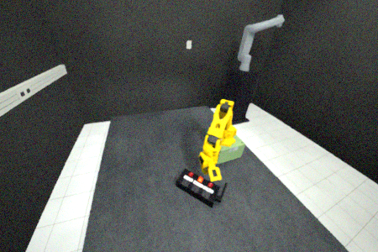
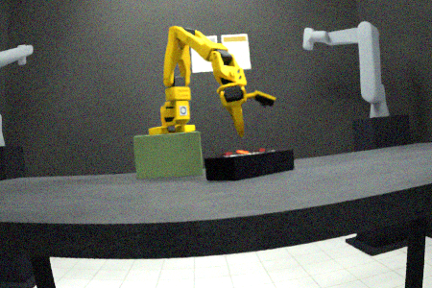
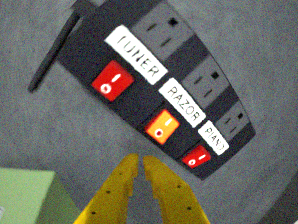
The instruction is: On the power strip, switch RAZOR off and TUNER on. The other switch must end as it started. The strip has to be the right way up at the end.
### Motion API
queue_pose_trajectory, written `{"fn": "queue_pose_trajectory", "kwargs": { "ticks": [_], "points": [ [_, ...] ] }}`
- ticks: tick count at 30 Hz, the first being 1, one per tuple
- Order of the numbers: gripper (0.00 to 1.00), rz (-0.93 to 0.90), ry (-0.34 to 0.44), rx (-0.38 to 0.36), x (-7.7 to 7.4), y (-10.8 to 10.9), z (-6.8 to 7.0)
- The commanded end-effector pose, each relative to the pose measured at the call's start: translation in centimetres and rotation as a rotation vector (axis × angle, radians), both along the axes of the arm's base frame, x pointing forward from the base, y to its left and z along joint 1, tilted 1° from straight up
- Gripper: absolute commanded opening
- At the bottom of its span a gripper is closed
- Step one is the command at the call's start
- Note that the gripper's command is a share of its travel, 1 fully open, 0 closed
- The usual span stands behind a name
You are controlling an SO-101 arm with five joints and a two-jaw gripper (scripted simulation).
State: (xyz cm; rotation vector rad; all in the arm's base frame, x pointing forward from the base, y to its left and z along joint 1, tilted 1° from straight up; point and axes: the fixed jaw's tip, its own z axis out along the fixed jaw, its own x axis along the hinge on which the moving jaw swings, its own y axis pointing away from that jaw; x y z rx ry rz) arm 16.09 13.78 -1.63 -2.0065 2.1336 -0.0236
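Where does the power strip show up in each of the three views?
Top: power strip lies low and centre, just below the shut gripper.
Exterior: centre, on the table, right of the green block.
Wrist: upper middle, running diagonally, face up, above the fingertips.
Shared landmark: the green block, beside the strip in every view.
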Motion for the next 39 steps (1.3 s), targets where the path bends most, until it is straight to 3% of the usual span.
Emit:
{"fn": "queue_pose_trajectory", "kwargs": {
  "ticks": [1,17,19,34,36,39],
  "points": [
    [0.0,0.12,-0.005,-0.022,-0.6,0.0,0.1],
    [0.0,0.743,-0.055,-0.127,-1.8,-0.6,0.0],
    [0.0,0.743,-0.055,-0.127,-1.8,-0.6,0.0],
    [0.0,1.445,-0.107,-0.221,-2.8,-1.0,-0.1],
    [0.0,1.445,-0.107,-0.221,-2.8,-1.0,-0.1],
    [0.0,1.589,-0.118,-0.237,-3.0,-1.1,-0.1]
  ]
}}
